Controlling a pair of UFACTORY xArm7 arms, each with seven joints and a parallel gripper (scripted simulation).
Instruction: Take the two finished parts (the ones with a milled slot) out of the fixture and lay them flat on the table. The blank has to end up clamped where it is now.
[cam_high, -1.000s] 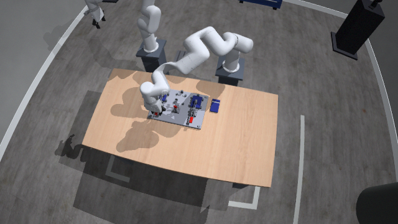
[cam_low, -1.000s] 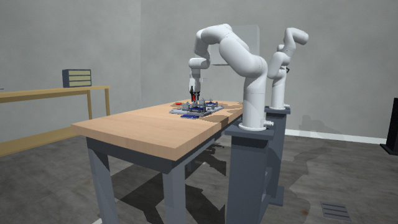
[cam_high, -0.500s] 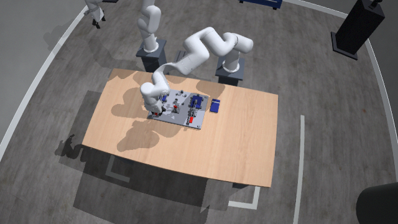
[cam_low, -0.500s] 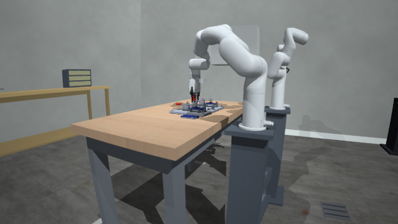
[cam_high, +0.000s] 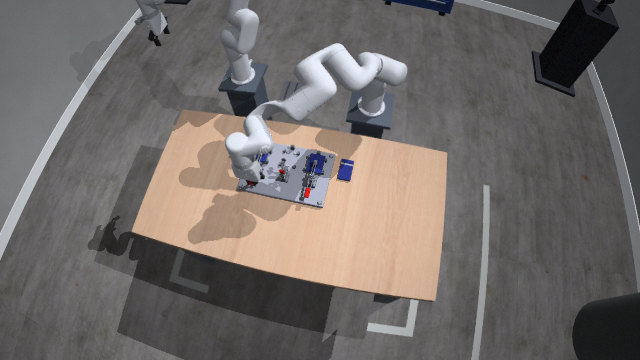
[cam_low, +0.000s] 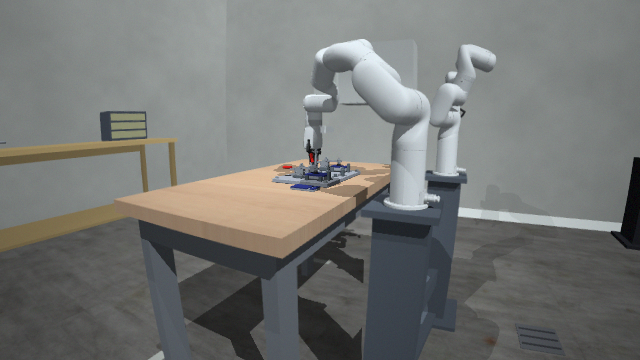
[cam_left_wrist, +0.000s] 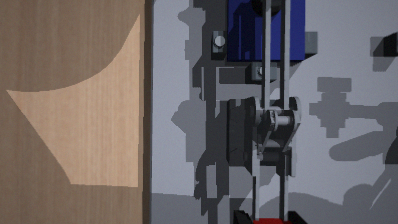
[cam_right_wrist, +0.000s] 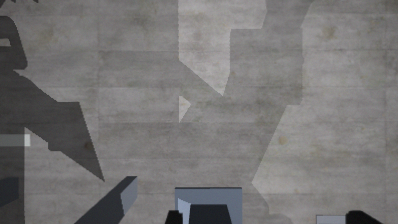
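Two glossy white, round-jointed tubular arms (cam_high: 320, 80) (cam_low: 385, 85), thin dark seam lines at the joints. White flanged round bases (cam_high: 371, 108) (cam_low: 406, 203); small stubby white connector (cam_low: 432, 198) low at the back. Black-fingered end effectors (cam_high: 157, 38) (cam_low: 313, 154).
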